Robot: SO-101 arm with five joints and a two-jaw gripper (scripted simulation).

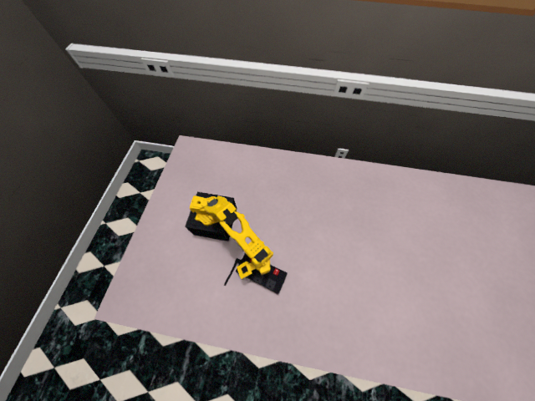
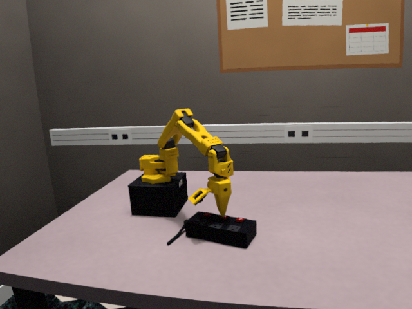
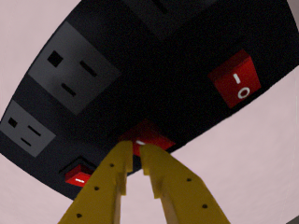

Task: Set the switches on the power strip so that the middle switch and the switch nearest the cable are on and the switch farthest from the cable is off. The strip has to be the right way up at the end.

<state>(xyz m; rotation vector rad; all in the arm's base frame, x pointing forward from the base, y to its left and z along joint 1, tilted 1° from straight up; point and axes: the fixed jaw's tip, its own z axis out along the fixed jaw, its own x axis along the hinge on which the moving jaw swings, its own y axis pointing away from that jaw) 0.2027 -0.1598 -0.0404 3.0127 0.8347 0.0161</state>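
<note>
The black power strip (image 1: 282, 281) (image 2: 217, 235) (image 3: 159, 79) lies right way up, its cable (image 1: 231, 272) (image 2: 176, 235) leaving the left end in the top and exterior views. My gripper (image 2: 223, 214) (image 3: 136, 145) is shut and empty, its tips at the middle red switch (image 3: 158, 139), partly hiding it and seeming to touch it. The switch nearest the cable (image 2: 206, 214) (image 3: 237, 78) shows both I and O in the wrist view. The farthest switch (image 1: 275, 271) (image 2: 240, 219) (image 3: 78, 177) shows its I mark; the rest is partly hidden. I cannot tell any switch's setting surely.
The arm's black base block (image 1: 207, 228) (image 2: 152, 199) stands behind and left of the strip on the pink table (image 1: 367, 280) (image 2: 316, 232). Sockets (image 3: 75, 70) line the strip's front side. The wall runs along the table's back.
</note>
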